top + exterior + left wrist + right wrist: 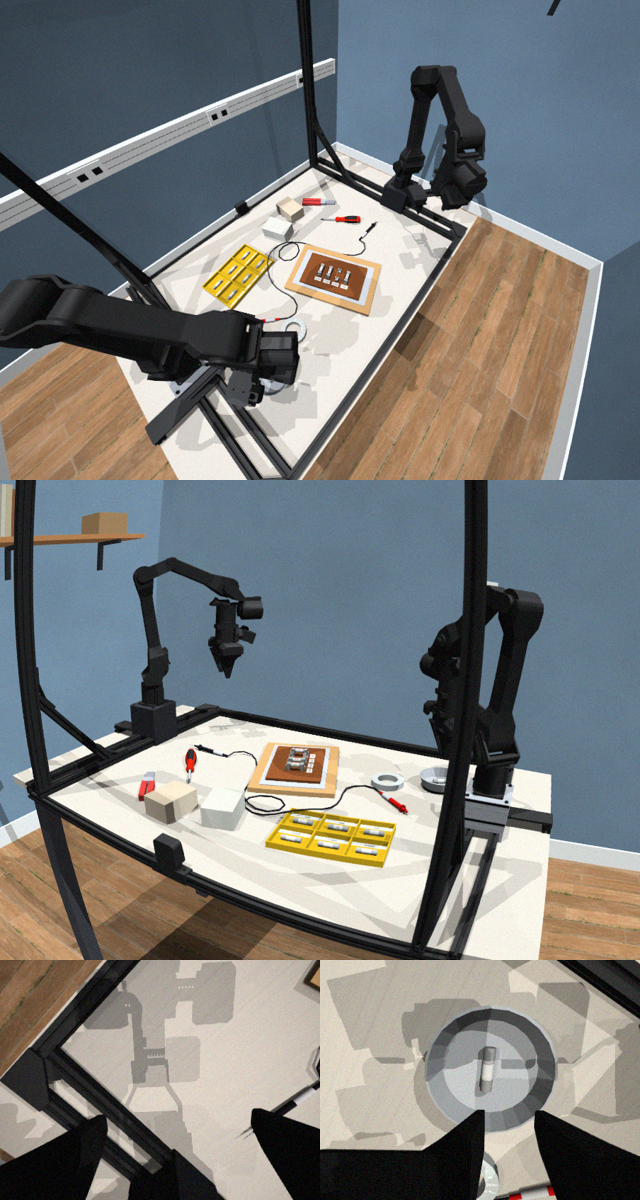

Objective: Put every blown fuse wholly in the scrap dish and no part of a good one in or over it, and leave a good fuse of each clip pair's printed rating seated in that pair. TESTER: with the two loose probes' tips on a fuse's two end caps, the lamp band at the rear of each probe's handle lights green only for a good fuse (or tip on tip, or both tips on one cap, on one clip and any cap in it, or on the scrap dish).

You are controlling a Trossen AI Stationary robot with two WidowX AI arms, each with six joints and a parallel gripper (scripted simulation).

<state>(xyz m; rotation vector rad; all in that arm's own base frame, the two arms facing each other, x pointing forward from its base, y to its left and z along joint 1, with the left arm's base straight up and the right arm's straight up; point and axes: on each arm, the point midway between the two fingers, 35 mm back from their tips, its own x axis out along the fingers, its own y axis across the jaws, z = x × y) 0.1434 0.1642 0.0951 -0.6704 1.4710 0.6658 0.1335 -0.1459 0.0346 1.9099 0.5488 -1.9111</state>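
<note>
A fuse (488,1071) lies flat inside the scrap dish (542,1091) (428,784). My right gripper (509,1117) is partly open and empty, above the dish's near rim. My left gripper (178,1118) (224,672) is wide open and empty, high above the table. The clip board (367,304) (256,784) holds fuses in three clip pairs; one pair (338,275) is empty. The yellow tray (231,305) (382,864) has a fuse in every compartment. The black probe (368,229) (212,750) (286,1107) and red probe (394,802) (533,1193) lie loose; their bands look white.
A grey ring (294,330) (386,779) lies between board and dish. A white block (221,809), a beige block (171,801), a red-handled tool (146,787) and a screwdriver (190,761) stand or lie beyond the board. The probe cable (330,806) loops between board and tray.
</note>
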